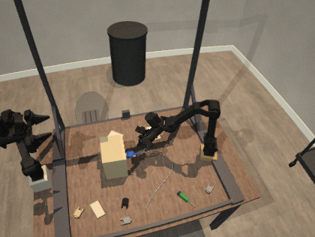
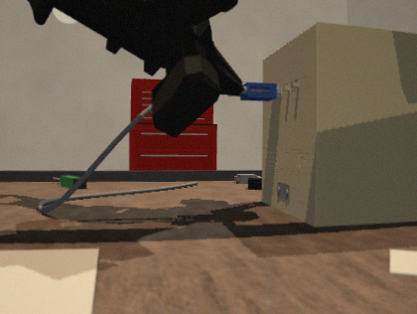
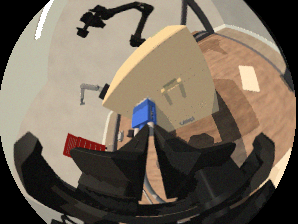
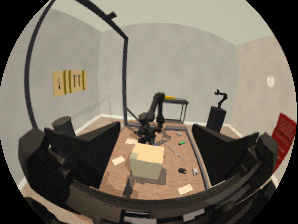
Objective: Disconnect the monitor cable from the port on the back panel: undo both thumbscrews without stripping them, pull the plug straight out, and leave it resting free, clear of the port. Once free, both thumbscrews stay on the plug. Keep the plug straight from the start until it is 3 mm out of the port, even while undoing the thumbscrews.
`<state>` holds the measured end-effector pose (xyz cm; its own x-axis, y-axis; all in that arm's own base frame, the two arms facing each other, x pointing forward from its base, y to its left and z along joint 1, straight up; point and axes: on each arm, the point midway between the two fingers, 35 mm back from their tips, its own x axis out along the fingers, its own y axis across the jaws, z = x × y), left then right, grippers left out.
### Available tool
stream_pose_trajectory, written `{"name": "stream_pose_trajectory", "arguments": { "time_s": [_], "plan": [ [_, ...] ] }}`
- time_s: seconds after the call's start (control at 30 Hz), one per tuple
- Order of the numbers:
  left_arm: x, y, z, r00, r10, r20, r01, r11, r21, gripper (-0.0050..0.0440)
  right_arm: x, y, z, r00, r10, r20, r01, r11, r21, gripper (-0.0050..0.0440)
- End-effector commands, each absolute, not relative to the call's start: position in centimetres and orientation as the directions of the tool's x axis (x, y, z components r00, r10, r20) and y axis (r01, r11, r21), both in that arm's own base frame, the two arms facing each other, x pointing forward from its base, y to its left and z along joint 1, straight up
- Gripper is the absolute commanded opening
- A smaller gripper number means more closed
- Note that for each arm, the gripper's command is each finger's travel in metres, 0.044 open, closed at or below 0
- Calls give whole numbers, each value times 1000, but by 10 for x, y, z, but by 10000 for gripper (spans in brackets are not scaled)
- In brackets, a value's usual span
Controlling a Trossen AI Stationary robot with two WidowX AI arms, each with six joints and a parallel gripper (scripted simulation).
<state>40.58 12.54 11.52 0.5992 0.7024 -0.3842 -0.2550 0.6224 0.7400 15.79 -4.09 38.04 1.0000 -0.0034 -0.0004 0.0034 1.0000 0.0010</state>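
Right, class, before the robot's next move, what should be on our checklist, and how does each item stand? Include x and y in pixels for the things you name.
1. Blue plug (image 1: 130, 154) (image 2: 259, 91) (image 3: 144, 113) at the beige box (image 1: 112, 148) (image 2: 347, 79) (image 3: 155, 60) (image 4: 147, 152): ok.
2. Plug straight: looks level from outside; slight tilt, cannot tell.
3. Left tool (image 1: 136, 150) (image 2: 240, 90) (image 3: 151, 131) at the plug's rear: ok.
4. Its grip on a thumbscrew: cannot tell.
5. Both thumbscrews undone: cannot tell.
6. Right tool (image 1: 49, 126) (image 4: 157, 127) open, off the box: ok.

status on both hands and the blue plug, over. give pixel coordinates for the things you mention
left hand (image 1: 136, 151) (image 2: 242, 90) (image 3: 150, 126) shut on silvery thumbscrew (image 3: 151, 128), right hand (image 1: 49, 126) (image 4: 156, 125) open, blue plastic plug (image 1: 130, 154) (image 2: 259, 91) (image 3: 144, 113) at beige box (image 1: 113, 150) (image 2: 357, 84) (image 3: 160, 65) (image 4: 147, 162), nothing seen in the way
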Motion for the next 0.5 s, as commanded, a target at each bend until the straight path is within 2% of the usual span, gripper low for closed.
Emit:
{"name": "stream_pose_trajectory", "arguments": {
  "time_s": [0.0, 0.03, 0.43, 0.47],
  "plan": [
    [407, 126, 125, 612, 692, -384, -279, 643, 713, 0, 158, -39, 384, 1000, 0, 1, 0, 1000, -6, 440],
    [407, 126, 125, 612, 692, -384, -279, 643, 713, 0, 158, -39, 384, 1000, 0, 1, 0, 1000, -6, 440],
    [407, 126, 125, 612, 692, -384, -279, 643, 713, 288, 158, -39, 384, 1000, 0, 1, 0, 1000, -6, 440],
    [407, 126, 125, 612, 692, -384, -279, 643, 713, 288, 158, -39, 384, 1000, 0, 1, 0, 1000, -6, 440]
  ]
}}
